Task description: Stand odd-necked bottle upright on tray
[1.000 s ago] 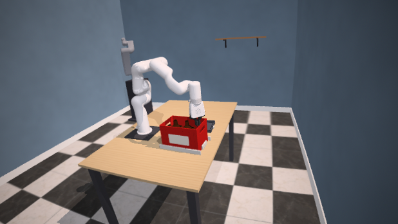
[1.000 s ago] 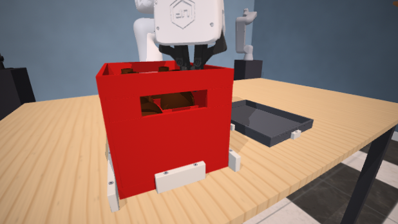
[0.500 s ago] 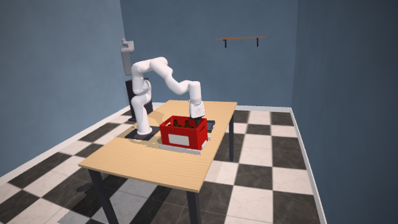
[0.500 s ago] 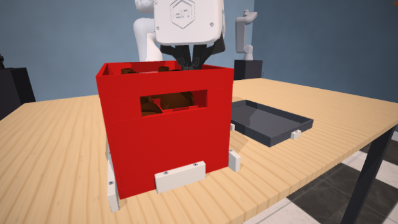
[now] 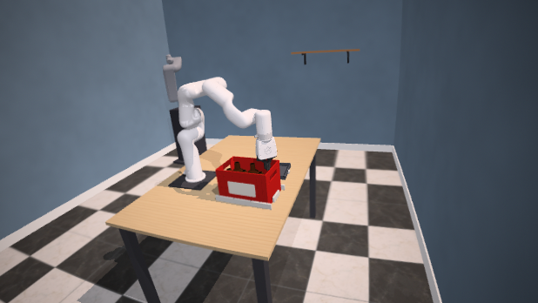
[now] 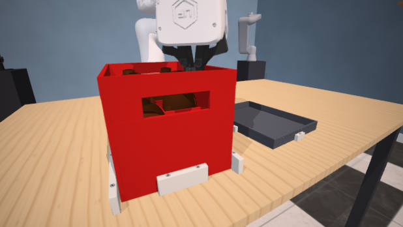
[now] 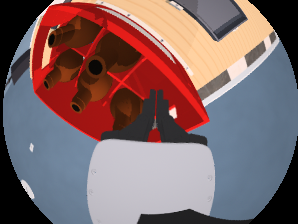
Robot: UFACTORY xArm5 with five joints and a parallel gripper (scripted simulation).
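A red crate [image 5: 248, 187] [image 6: 169, 137] [image 7: 182, 92] stands on the table and holds several brown bottles [image 5: 238, 166] [image 6: 130, 71] [image 7: 93, 72], all upright in its cells. My gripper [image 5: 266, 165] [image 6: 192, 66] [image 7: 156, 97] is at the crate's top, over the end nearest the tray. Its fingers are pressed together with nothing between them. The closest bottle [image 7: 127, 108] stands just left of the fingertips in the wrist view, apart from them. The dark grey tray [image 5: 285, 170] [image 6: 270, 121] lies empty beside the crate.
White blocks [image 6: 182, 177] hem in the crate's base and small white blocks [image 6: 299, 136] sit at the tray's edge. The wooden table [image 5: 196, 218] [image 6: 49, 156] has its edge close behind the tray. A shelf [image 5: 326, 51] hangs on the far wall.
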